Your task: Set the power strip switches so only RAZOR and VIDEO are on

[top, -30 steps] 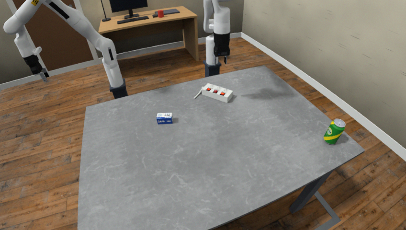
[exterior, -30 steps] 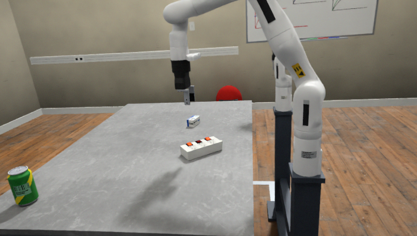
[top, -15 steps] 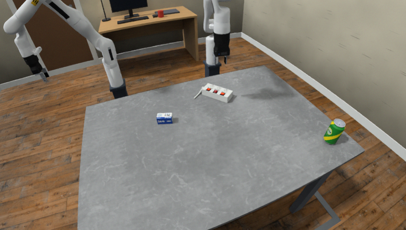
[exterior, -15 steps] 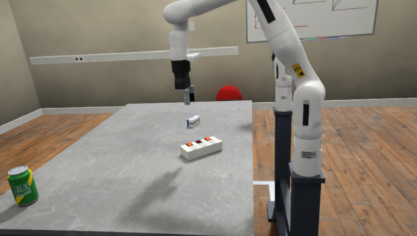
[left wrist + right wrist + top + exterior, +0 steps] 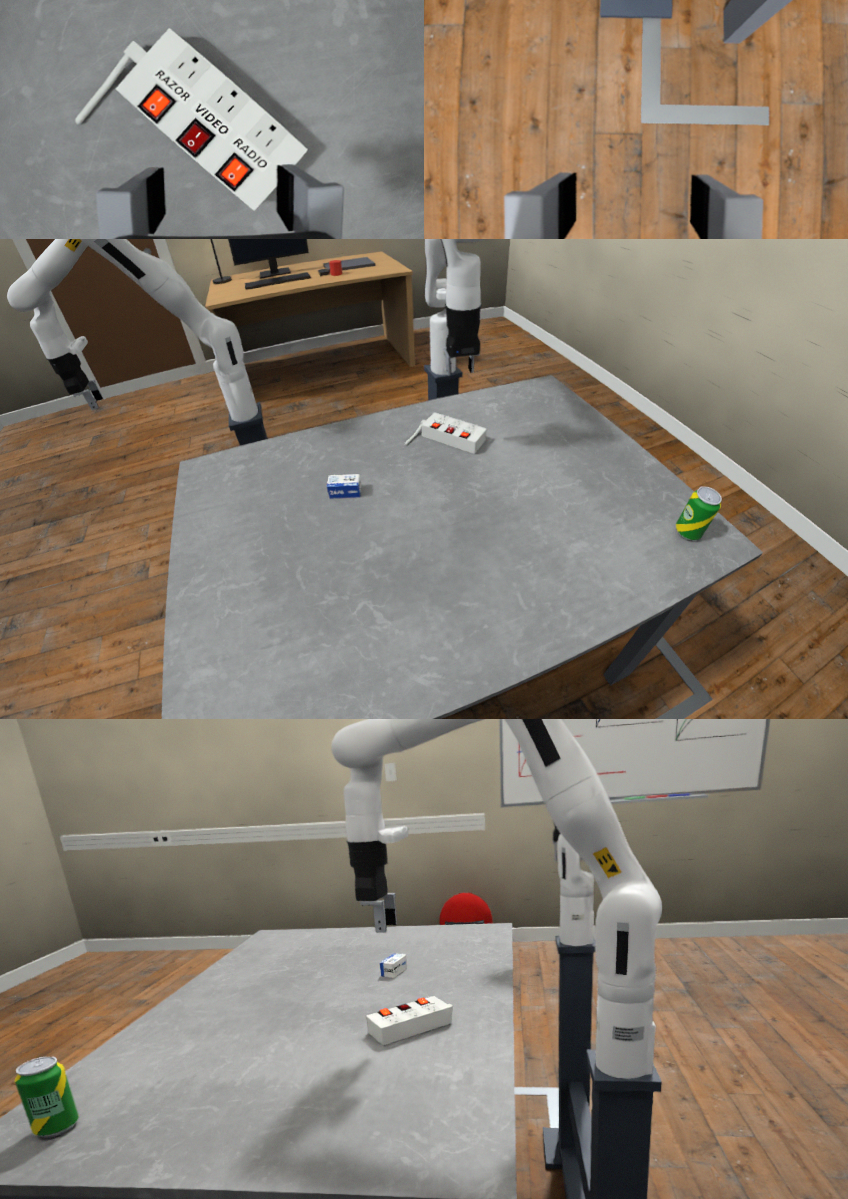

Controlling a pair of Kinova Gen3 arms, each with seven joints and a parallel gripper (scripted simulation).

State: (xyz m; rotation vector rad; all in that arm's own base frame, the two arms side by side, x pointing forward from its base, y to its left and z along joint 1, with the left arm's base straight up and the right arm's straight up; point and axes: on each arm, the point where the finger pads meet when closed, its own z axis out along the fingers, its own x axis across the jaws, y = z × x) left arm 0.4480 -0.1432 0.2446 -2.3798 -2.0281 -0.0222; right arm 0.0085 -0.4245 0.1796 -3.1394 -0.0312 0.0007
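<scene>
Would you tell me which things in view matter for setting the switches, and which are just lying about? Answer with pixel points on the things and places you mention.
For the job:
- white power strip [image 5: 453, 440] [image 5: 411, 1027] [image 5: 283, 155]
- RAZOR switch [image 5: 157, 104]
- VIDEO switch [image 5: 196, 137]
- RADIO switch [image 5: 234, 172]

Just lying about:
- blue and white box [image 5: 343, 486] [image 5: 393, 965]
- green can [image 5: 696, 519] [image 5: 48, 1100]
- red mug [image 5: 335, 267]

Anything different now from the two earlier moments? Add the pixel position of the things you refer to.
Nothing visibly changed. The power strip [image 5: 453, 433] [image 5: 410, 1021] [image 5: 211, 119], staple box [image 5: 343, 486] [image 5: 393, 965], can [image 5: 698, 514] [image 5: 47, 1097] and both arms stayed put; nothing was taken hold of or let go.
</scene>
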